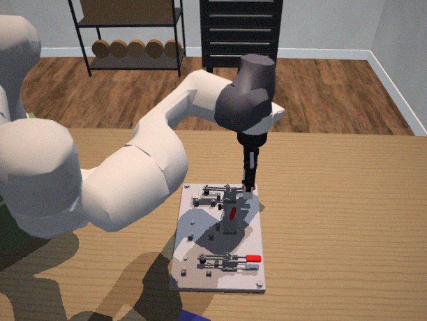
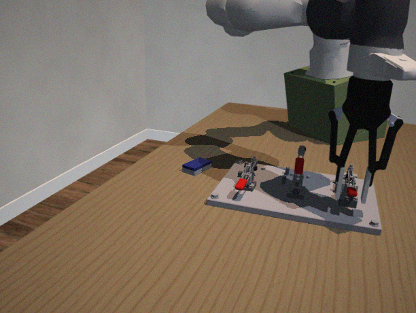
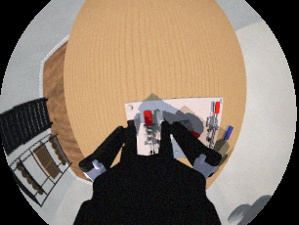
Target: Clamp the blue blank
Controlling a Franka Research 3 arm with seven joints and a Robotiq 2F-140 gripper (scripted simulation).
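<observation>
Wooden table: carries the fixture plate (image 1: 249,244) (image 2: 272,205) (image 3: 181,101).
Far nest: a pale part (image 1: 199,195) is held in it, under the clamp bar; its slot cannot be made out.
Other nests: unfilled; the middle handle (image 1: 232,213) (image 2: 299,165) (image 3: 195,134) is raised, the outer handle (image 1: 253,258) (image 2: 241,184) (image 3: 217,108) lowered.
Gripper (image 1: 248,195) (image 2: 351,198) (image 3: 149,116): partly open, gripping nothing, fingers astride the red handle (image 1: 255,188) (image 2: 352,192) (image 3: 148,117).
Blue-topped blank (image 1: 193,315) (image 2: 197,166) (image 3: 228,132): laid off the plate, well apart from the gripper.

The arm (image 1: 134,181) (image 2: 268,15) has smooth, rounded white segments with thin dark seams; a dark grey, bulbous wrist section; a black hand (image 1: 248,191) (image 2: 353,185) (image 3: 149,116) with slim angular linkages; pale grey finger pads (image 2: 340,184).
</observation>
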